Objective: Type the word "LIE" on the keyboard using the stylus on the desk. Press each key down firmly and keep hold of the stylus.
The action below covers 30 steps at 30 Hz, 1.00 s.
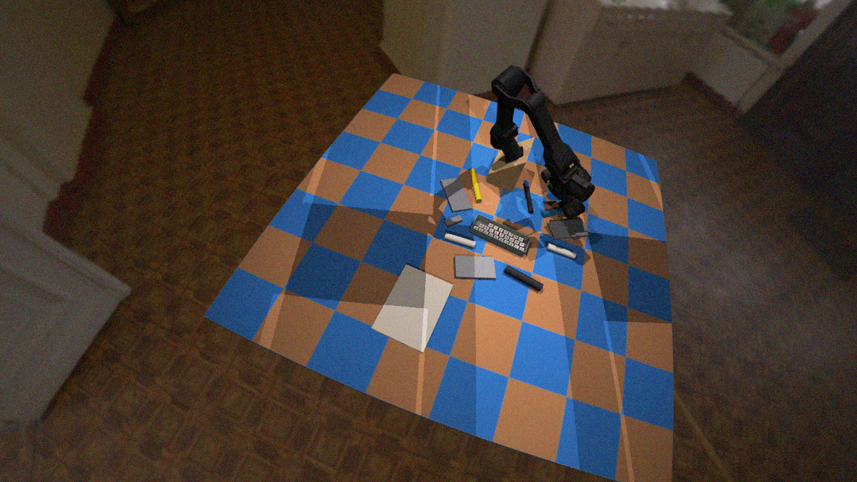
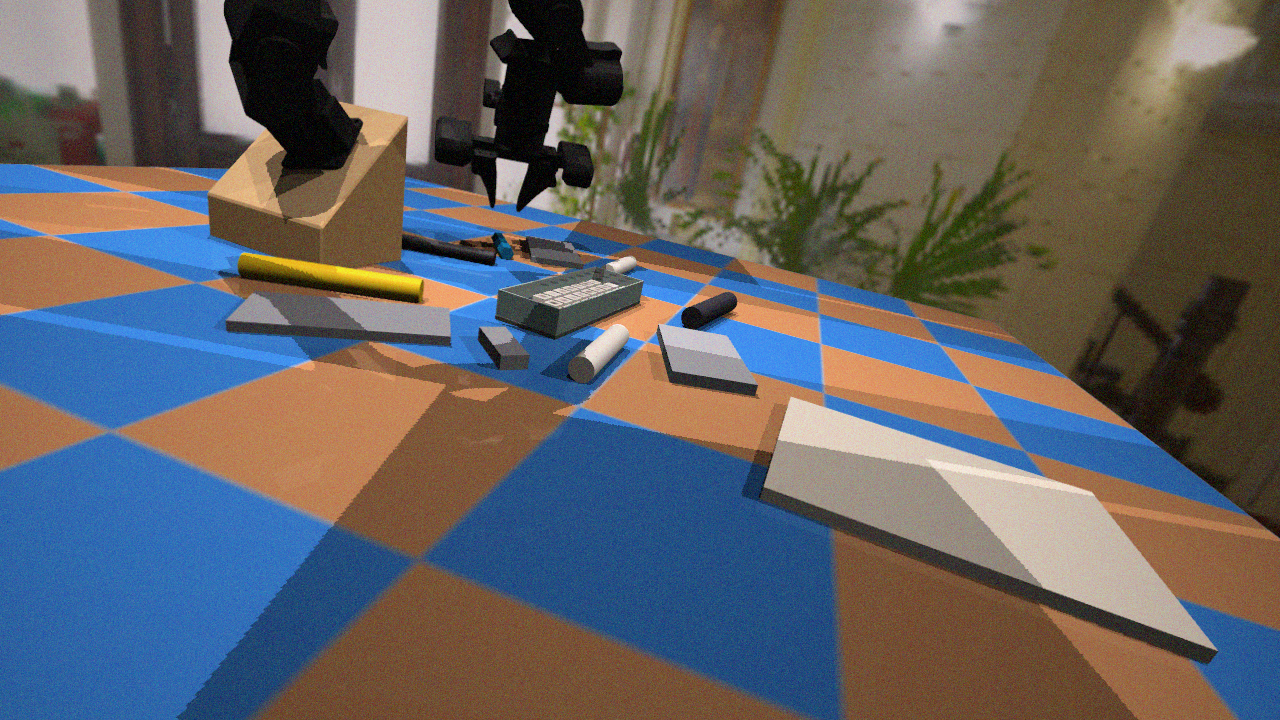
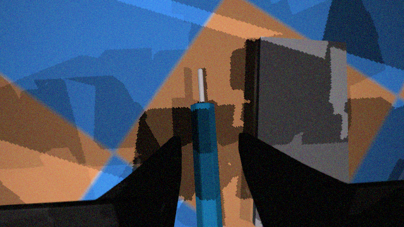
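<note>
The blue stylus [image 1: 551,212] [image 2: 503,246] [image 3: 206,176] with a thin pale tip lies flat on the checkered table, beside a grey slab. My gripper [image 2: 506,207] [image 3: 209,142] is open and empty above it. In the wrist view the stylus runs lengthwise between the two black fingers, with a gap on each side and its tip pointing up the picture. Its rear end is out of that view. The keyboard [image 1: 500,235] [image 2: 572,300], a grey tray with pale keys, lies away from the gripper and is not in the wrist view. Its letters are too small to read.
The grey slab [image 1: 566,228] [image 2: 552,251] [image 3: 300,101] lies close to the stylus. A dark pen [image 1: 528,197] [image 2: 447,249] and a yellow cylinder [image 1: 475,185] [image 2: 331,276] lie near the wooden wedge [image 2: 358,201]. White cylinders [image 1: 459,240] [image 1: 561,250] flank the keyboard; a black cylinder [image 1: 523,278] [image 2: 709,309] lies beyond it.
</note>
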Tool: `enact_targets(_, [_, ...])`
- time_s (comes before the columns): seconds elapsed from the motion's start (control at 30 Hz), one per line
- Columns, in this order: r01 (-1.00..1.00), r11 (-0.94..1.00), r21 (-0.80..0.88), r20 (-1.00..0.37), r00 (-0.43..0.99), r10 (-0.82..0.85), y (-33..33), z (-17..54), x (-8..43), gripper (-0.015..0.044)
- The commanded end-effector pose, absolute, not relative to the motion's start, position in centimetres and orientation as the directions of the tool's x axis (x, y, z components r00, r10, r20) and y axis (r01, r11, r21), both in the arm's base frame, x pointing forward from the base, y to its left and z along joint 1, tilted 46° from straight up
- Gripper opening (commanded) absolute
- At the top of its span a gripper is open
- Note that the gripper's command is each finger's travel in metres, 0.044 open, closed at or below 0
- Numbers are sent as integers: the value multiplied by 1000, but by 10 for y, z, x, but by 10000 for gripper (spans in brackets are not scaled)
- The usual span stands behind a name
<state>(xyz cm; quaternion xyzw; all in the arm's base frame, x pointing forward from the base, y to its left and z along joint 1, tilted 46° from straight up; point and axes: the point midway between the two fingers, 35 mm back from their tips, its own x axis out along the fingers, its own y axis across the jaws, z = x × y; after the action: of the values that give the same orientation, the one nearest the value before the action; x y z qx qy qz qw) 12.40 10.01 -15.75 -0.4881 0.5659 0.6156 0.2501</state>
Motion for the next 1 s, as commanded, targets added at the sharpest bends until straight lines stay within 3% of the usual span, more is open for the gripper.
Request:
enact_targets(0.0, [-858, -240, 454, -883, -398, -248, 97, -160, 123, 150])
enact_targets(0.97, [-858, -239, 454, -883, -398, -249, 82, -176, 118, 150])
